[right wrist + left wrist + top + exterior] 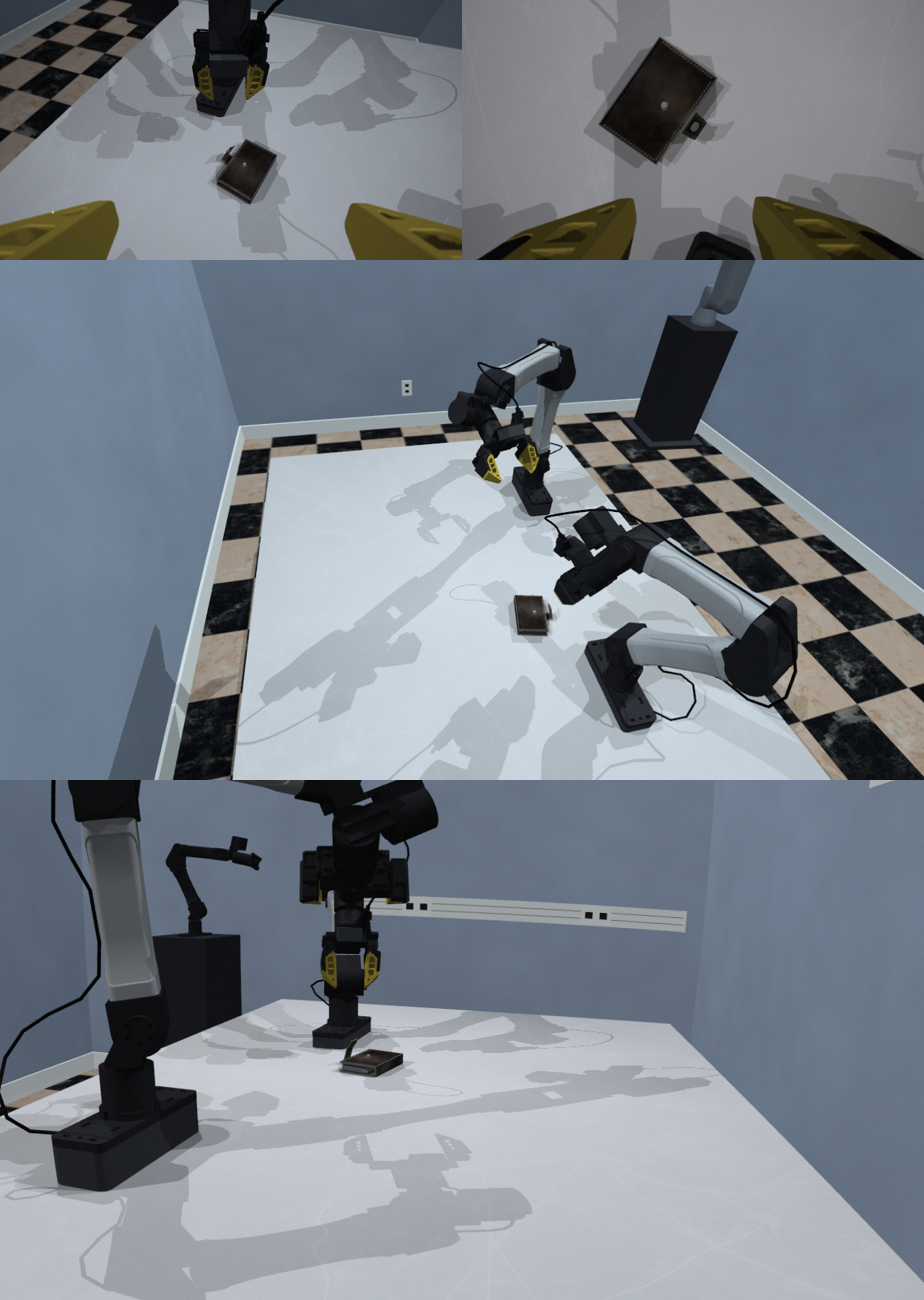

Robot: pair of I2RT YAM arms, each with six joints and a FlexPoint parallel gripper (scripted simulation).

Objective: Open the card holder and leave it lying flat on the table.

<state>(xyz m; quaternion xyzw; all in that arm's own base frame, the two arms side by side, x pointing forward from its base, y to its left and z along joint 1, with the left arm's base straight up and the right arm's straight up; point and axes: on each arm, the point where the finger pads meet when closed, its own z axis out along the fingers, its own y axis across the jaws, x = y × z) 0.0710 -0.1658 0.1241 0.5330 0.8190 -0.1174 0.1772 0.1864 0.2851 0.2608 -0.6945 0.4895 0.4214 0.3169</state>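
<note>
The dark brown card holder (530, 614) (373, 1058) (642, 101) (253, 173) lies closed on the white table (310, 518) (646, 1142). Its cover has light edge stitching and a round metal snap (664, 105) (244, 165). The small closure strap (688, 131) (350, 1049) is unfastened and sticks up beside one long edge. My left gripper (560, 596) (351, 985) (694, 207) (229, 99) is about half open and empty, above the table near the strap side. My right gripper (515, 475) (354, 901) (232, 212) is wide open and empty, high above the table, farther from the holder.
The left arm's base (620, 687) (341, 1032) and the right arm's base (532, 491) (125, 1135) stand along the same table side. A black pedestal (684, 379) (197, 986) with another arm stands off the table. Arm shadows cross the table.
</note>
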